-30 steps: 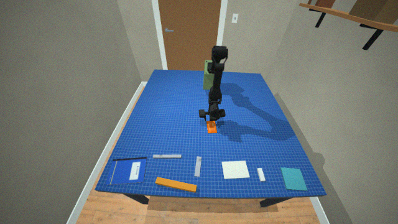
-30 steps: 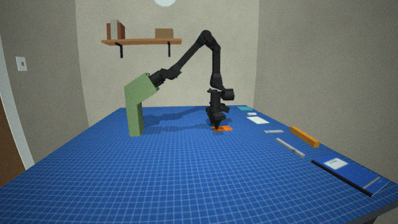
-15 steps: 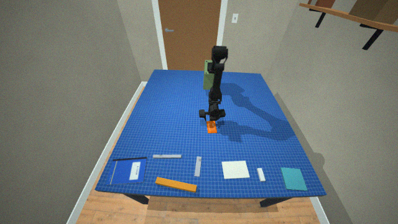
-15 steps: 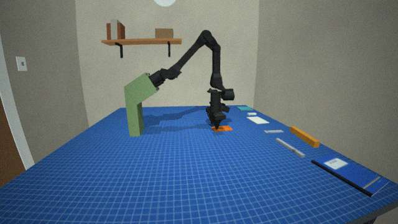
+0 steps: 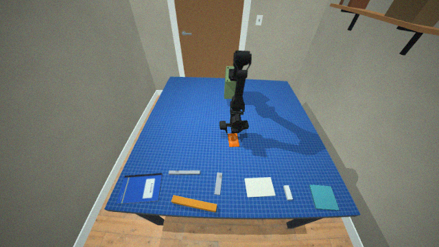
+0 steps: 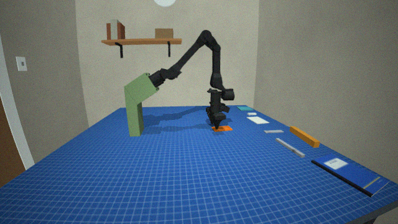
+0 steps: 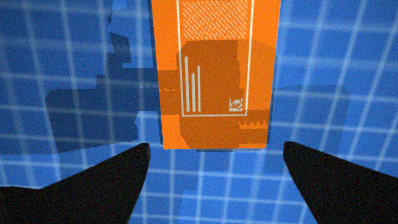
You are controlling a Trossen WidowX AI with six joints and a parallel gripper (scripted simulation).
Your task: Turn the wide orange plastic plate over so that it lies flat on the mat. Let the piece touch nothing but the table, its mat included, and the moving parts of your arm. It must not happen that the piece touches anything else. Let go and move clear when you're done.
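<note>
Wrist view shows my black parallel-jaw gripper (image 7: 216, 172) spread wide with nothing between its two dark fingers, which frame the lower corners of the picture at about 7 and 5 o'clock. I hold nothing. Between and just beyond the fingertips, toward 12 o'clock, lies the wide orange plastic plate (image 7: 216, 75), flat on the blue gridded mat (image 7: 75, 60), apart from both fingers. My gripper's shadow falls across its near half.

From the exterior view my gripper (image 6: 217, 124) points straight down, its tip close over the plate's (image 6: 222, 129) near end; I cannot tell whether it touches. Above it my black six-joint arm (image 6: 214, 62) rises nearly vertical to a high elbow, then slopes down toward 9 o'clock to the green angled pedestal (image 6: 137, 106) that carries it.

The plate is a flat rectangle, longer than wide. Its upper face bears a thin white outlined frame, a hatched patch at the far end, three white upright bars and a small white mark by the frame's corner.

In the top view the plate (image 5: 233, 140) sits near the mat's middle, at 6 o'clock from my wrist.
</note>
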